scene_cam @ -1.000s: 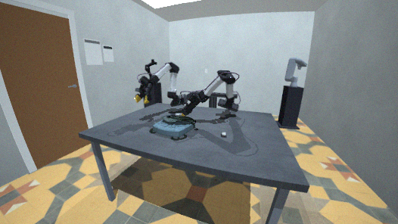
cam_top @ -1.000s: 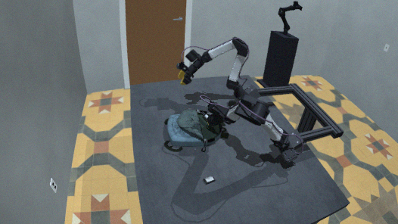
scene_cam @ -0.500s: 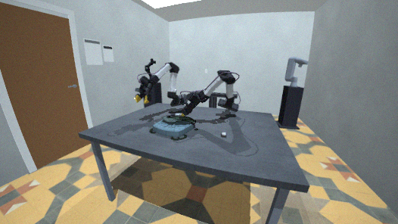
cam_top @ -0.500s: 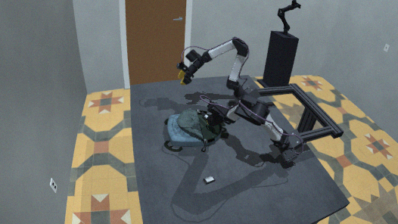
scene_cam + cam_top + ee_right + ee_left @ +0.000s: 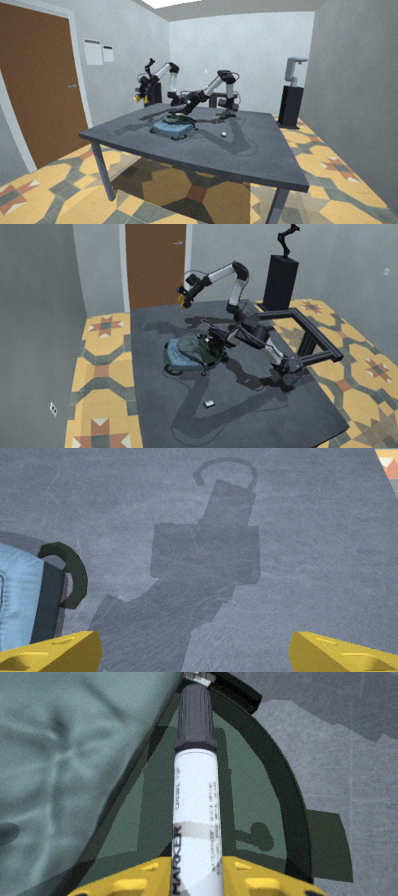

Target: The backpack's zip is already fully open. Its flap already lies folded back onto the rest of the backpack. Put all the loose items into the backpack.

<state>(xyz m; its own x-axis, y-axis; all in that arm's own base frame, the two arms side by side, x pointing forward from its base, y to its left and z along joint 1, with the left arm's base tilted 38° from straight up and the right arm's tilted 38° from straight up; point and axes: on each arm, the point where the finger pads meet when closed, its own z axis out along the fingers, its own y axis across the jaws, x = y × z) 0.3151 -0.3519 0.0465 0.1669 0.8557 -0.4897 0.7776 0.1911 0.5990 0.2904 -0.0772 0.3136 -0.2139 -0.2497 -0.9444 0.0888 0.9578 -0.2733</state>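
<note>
And here's the left hand [image 5: 212, 343] [image 5: 183, 114] [image 5: 197, 866] over the backpack [image 5: 177, 359] [image 5: 172, 129] [image 5: 265, 767] [image 5: 17, 593], its yellow fingers closed snugly around a marker [image 5: 206, 340] [image 5: 177, 114] [image 5: 196, 787]: a smooth white barrel, dark lettering down its side, and a ribbed, dark grey cap pointing away from the grip. Below it gapes the dark green opening, curved along its rim, with the flap [image 5: 188, 348] [image 5: 173, 120] [image 5: 55, 779] folded back alongside, soft blue-green cloth full of creases and dimples. The bag lies flat on the dark grey, faintly scratched surface [image 5: 166, 428] [image 5: 189, 151] [image 5: 350, 747] [image 5: 310, 548], light blue fabric on its body, a dark loop [image 5: 77, 580] curling from one corner. Out on its own, well apart from the bag, sits a small pale block [image 5: 209, 403] [image 5: 224, 134], too small to name. Over on the other arm, the right hand [image 5: 181, 301] [image 5: 142, 99] [image 5: 195, 641] hangs in the air, yellow fingers spread wide with nothing between them.

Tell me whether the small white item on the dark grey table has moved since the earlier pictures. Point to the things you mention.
No; the small white item [image 5: 209, 403] [image 5: 224, 134] keeps its place beside the blue backpack [image 5: 175, 356] [image 5: 166, 129].
</note>
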